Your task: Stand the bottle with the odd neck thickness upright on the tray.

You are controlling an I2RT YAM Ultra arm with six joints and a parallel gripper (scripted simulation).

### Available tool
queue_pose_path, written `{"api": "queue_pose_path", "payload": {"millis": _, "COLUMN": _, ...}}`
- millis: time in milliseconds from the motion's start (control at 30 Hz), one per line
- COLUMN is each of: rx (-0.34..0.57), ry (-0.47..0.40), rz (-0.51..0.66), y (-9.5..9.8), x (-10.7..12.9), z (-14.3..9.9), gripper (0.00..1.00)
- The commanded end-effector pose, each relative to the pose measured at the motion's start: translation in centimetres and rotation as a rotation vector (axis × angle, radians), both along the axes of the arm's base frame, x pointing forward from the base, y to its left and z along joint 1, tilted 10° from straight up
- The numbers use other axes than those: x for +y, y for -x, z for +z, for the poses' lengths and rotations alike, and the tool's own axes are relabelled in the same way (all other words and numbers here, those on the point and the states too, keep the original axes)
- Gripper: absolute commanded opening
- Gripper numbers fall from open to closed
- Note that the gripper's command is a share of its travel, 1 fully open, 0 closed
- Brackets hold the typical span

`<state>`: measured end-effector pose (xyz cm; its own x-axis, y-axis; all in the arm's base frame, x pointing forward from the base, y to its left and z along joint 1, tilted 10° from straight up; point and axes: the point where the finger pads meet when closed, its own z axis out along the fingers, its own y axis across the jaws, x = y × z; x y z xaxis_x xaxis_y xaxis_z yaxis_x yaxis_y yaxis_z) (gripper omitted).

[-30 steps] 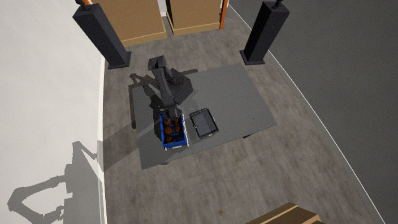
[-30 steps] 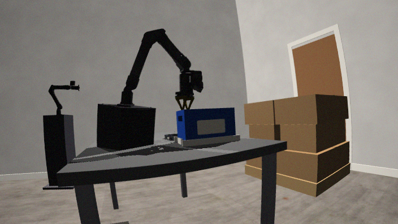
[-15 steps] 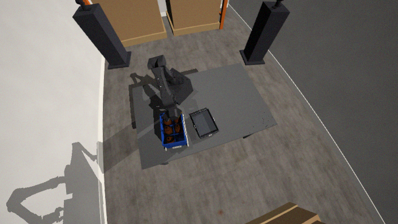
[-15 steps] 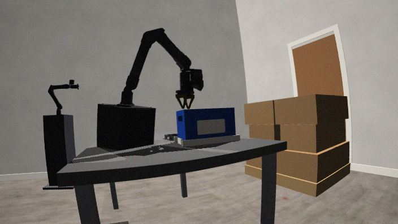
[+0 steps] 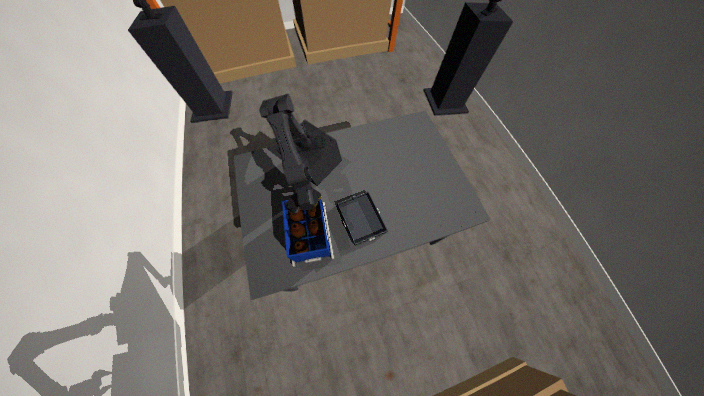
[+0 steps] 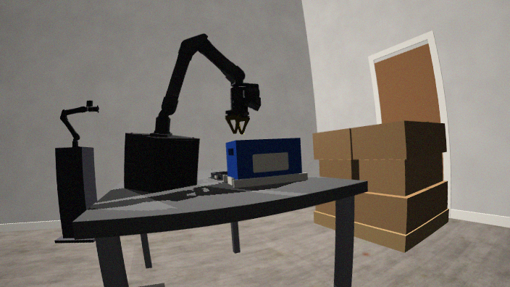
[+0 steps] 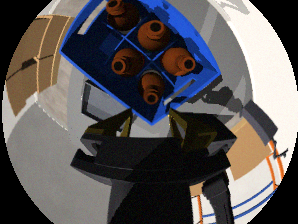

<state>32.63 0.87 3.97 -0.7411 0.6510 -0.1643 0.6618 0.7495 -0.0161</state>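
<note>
Gripper (image 6: 237, 127) hangs part-open, empty, above the crate (image 6: 264, 158).

On the table (image 5: 425, 165), the crate (image 5: 326, 235) sits just beside the tray (image 5: 361, 218), the two apart. Five bottles (image 7: 153, 32) stand inside the crate's compartments. The gripper (image 6: 237, 127) hangs above the crate's end nearest the arm's base (image 6: 161, 163), which stands behind on the table.
</note>
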Motion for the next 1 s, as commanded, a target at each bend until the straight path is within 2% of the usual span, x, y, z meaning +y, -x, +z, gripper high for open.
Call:
{"api": "queue_pose_path", "payload": {"millis": 0, "rx": -0.042, "ry": 0.0, "rz": 0.006, "y": -0.74, "x": 0.51, "z": 2.38, "gripper": 0.61}}
{"api": "queue_pose_path", "payload": {"millis": 833, "rx": -0.042, "ry": 0.001, "rz": 0.008, "y": -0.63, "x": 0.57, "z": 3.02, "gripper": 0.61}}
{"api": "queue_pose_path", "payload": {"millis": 867, "rx": -0.042, "ry": 0.001, "rz": 0.008, "y": -0.63, "x": 0.57, "z": 3.02, "gripper": 0.0}}
{"api": "queue_pose_path", "payload": {"millis": 967, "rx": -0.042, "ry": 0.001, "rz": 0.008, "y": -0.63, "x": 0.57, "z": 3.02, "gripper": 0.0}}
